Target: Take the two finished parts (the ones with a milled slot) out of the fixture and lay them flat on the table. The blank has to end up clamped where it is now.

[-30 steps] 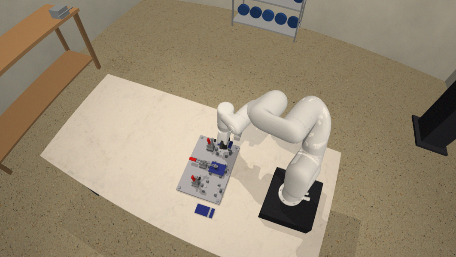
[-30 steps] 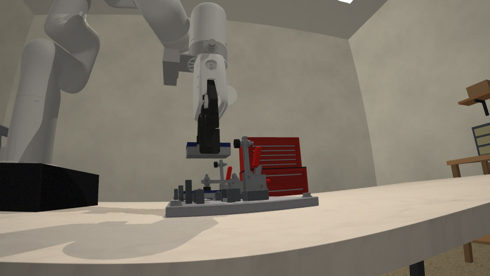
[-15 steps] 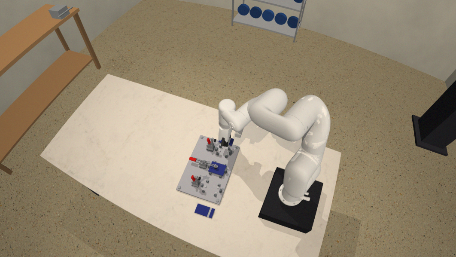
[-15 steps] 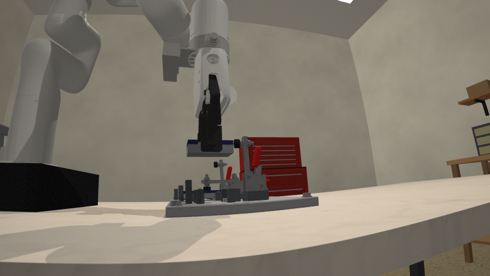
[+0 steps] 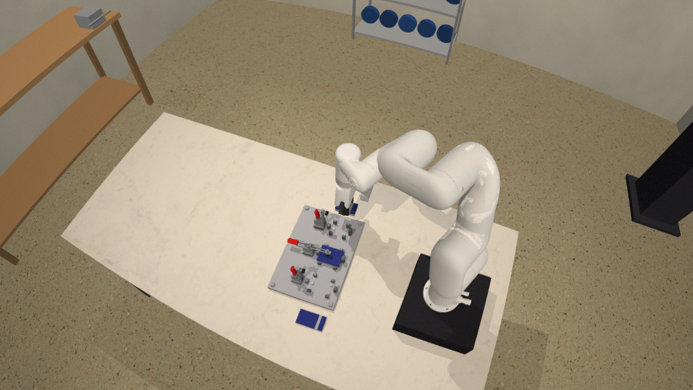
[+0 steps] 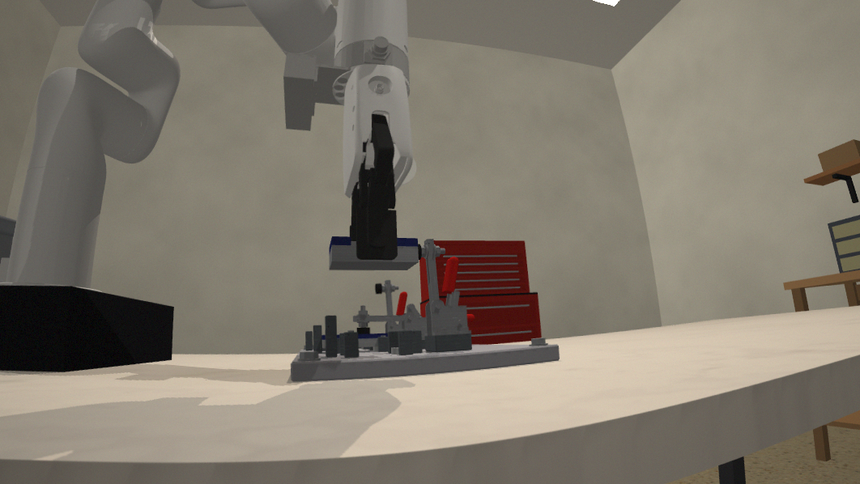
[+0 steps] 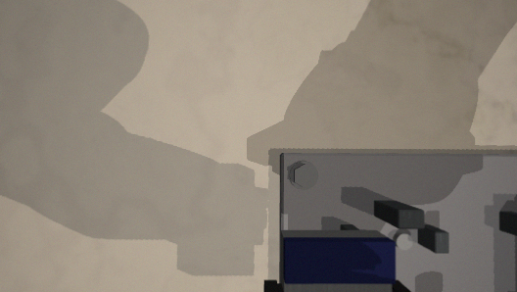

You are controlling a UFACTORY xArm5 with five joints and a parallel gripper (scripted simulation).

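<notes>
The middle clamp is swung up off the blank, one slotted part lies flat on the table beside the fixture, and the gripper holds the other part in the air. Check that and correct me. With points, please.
One error: the middle clamp (image 5: 310,248) is down, its arm pressing on the blank (image 5: 334,257), as the top view shows. The rest of the statement stands.

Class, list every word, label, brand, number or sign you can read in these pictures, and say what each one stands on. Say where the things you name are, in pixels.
There is no text that can be read in any of the three views.
The robot arm (image 5: 412,169) (image 6: 129,78), red tool chest (image 6: 487,270), fixture plate (image 5: 286,276) (image 6: 421,367) (image 7: 455,216) and slotted part on the table (image 5: 307,319) show no legible marking.
</notes>
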